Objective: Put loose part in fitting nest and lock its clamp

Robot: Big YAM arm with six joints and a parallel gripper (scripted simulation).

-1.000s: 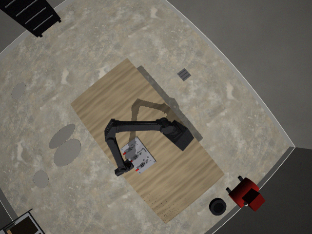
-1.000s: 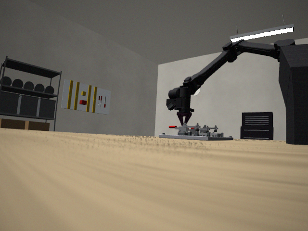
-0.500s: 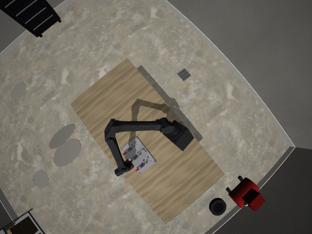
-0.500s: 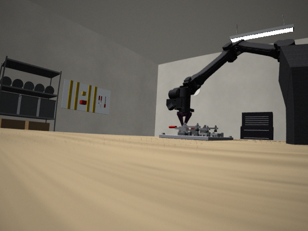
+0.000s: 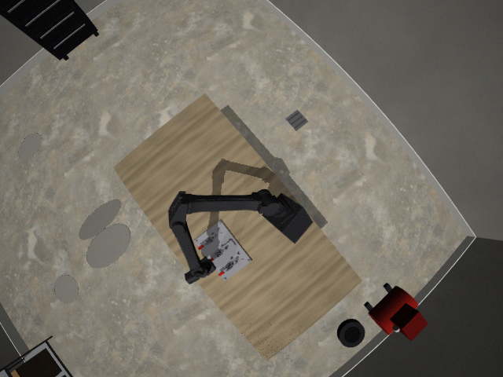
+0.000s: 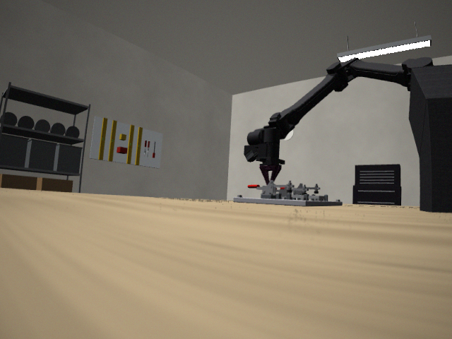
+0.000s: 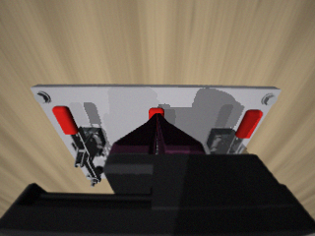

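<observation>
Loose part not identified in any view; it may sit among the clamps of the fixture [image 5: 237,247] [image 6: 255,200] [image 7: 123,98] or behind the gripper [image 5: 208,265] [image 6: 270,182] [image 7: 157,116], but its place cannot be confirmed. The fixture lies flat near the middle of the worktop's [image 5: 162,162] [image 6: 182,273] [image 7: 148,44] lower-left long edge, as seen from above. Part's heading and long axis: cannot be told. Expected handling, by judgement: stiff, fairly light, possibly slick; best held across two opposite sides, leaving the underside free for the pads. Gripper found clenched with nothing in its grasp, pointing down at the middle handle [image 5: 211,258] [image 6: 282,188] [image 7: 157,112]; contact cannot be verified. That handle, the handle toward the bottom corner [image 5: 221,273] [image 6: 253,186] [image 7: 65,120] and the handle toward the left corner [image 5: 200,247] [image 7: 249,124] all point toward the lower-left edge. Closed fingers over the middle handle suggest a clamp-pushing step; neither seating nor locking can be certified. Stopping short of the hard point could let the bar spring back.

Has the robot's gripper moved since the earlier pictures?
No, the gripper looks unmoved: it points down at the same spot over the metal plate.
</observation>
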